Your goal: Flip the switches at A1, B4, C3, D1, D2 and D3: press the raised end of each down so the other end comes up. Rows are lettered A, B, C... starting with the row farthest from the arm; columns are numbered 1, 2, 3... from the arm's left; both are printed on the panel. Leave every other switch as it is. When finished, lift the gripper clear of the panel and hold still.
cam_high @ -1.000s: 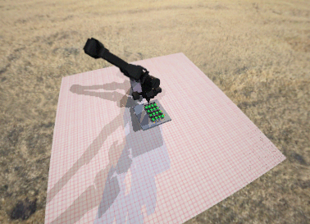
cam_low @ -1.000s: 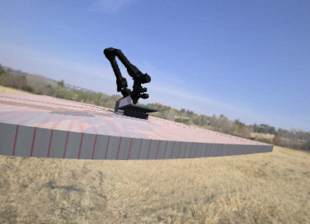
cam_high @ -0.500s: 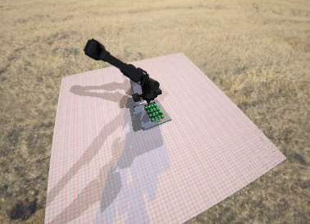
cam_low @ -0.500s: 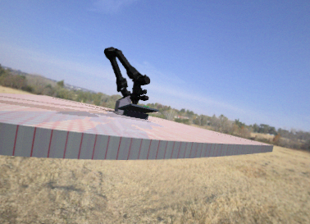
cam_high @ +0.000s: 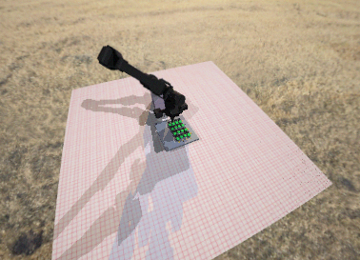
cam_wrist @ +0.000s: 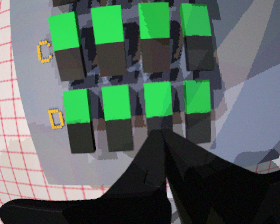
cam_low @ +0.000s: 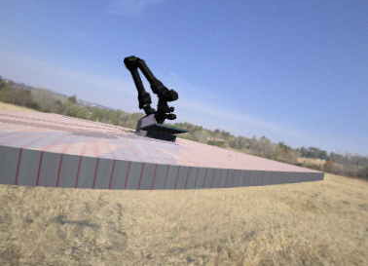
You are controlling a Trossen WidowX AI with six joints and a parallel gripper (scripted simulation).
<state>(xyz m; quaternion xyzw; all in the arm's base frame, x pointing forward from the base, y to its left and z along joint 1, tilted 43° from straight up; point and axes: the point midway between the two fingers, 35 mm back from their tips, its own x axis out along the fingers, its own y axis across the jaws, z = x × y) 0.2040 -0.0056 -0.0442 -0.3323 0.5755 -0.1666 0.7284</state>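
Observation:
The switch panel (cam_high: 164,141) (cam_wrist: 61,167) lies in front of the arm's base, its rocker switches green on the far half and dark on the near half. The wrist view shows rows C and D, with C3 (cam_wrist: 154,21), D1 (cam_wrist: 77,106), D2 (cam_wrist: 116,102) and D3 (cam_wrist: 158,99). My gripper (cam_high: 172,119) (cam_wrist: 159,137) is shut and empty. Its tips are at the dark near end of D3 and overlap it in view; contact cannot be told. A1 and B4 are outside the wrist view, and their tilt is too small to tell in the top view.
D4 (cam_wrist: 197,97) stands just right of D3, and C1 (cam_wrist: 64,31), C2 (cam_wrist: 107,24) and C4 (cam_wrist: 196,20) are in the row beyond. A pink-and-white gridded table (cam_high: 248,161) (cam_low: 234,161) carries the panel and arm. Shadows cross the panel's right side.

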